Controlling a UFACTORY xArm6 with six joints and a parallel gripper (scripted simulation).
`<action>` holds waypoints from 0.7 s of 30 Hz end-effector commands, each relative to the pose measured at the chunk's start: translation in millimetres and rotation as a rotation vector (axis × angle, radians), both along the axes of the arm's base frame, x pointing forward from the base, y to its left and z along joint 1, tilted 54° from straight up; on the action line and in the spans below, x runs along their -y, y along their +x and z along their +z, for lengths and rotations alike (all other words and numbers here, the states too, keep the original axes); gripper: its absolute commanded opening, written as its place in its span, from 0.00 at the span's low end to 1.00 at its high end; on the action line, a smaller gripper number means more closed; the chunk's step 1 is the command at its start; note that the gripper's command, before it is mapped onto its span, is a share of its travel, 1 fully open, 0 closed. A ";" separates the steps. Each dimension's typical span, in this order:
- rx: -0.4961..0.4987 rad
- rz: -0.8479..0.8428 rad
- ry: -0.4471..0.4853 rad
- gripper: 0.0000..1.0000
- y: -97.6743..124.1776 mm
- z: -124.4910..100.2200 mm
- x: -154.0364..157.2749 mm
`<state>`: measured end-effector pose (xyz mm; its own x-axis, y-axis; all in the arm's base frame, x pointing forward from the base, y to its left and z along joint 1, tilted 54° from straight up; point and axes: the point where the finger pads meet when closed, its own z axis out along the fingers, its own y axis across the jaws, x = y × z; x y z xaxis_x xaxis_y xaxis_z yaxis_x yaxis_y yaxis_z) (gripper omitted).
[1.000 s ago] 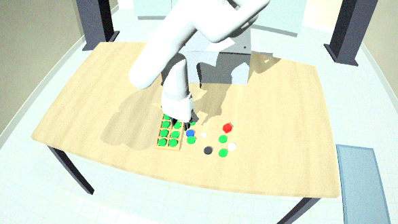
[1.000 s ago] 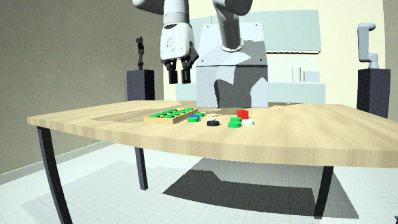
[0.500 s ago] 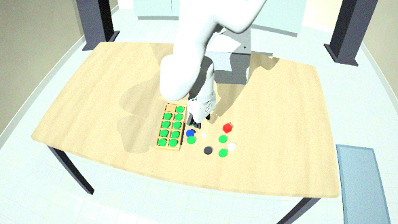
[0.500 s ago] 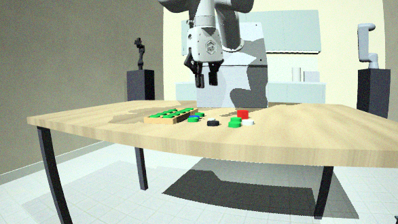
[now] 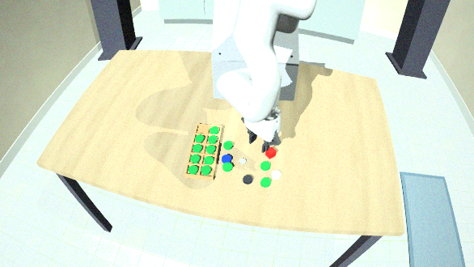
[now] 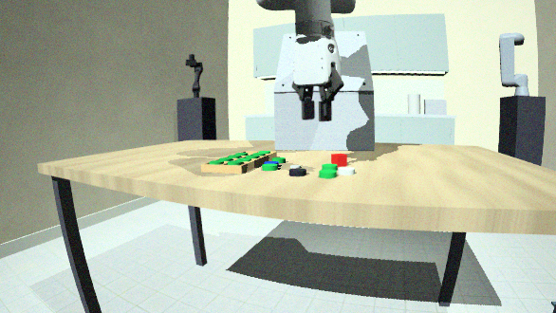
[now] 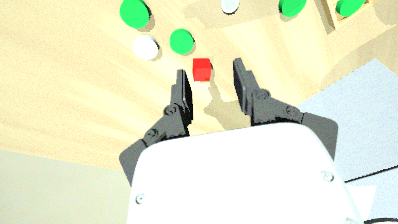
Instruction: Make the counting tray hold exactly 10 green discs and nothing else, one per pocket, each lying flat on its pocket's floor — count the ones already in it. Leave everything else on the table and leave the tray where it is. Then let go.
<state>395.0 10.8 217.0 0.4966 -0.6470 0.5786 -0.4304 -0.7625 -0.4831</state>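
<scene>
Claw (image 6: 317, 110) half open and holding nothing, hanging high over the surface (image 5: 121, 121)
Going left to right: the counting tray (image 5: 190, 173) shows nine green discs with its far-left pocket (image 5: 201, 129) bare, spare green discs (image 5: 228, 145) lie just beside it, a red block (image 5: 270, 152) under the claw; best drop squarely over one green spare

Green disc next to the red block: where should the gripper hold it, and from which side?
From straight above, pinching opposite sides of its edge. The green disc lies flat and low on the table, so no side approach fits. The open gripper holds nothing.
</scene>
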 end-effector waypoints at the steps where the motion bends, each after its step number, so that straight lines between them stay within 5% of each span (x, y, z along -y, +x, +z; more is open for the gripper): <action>1: 0.004 0.088 -0.103 0.47 -0.3 0.1 -2.2; 11: 0.057 0.428 -0.510 0.47 0.3 6.1 -22.7; 21: 0.074 0.514 -0.617 0.47 0.5 8.2 -28.3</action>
<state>395.9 39.0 225.2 0.5924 0.0916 0.8004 0.0585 -0.9958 0.0707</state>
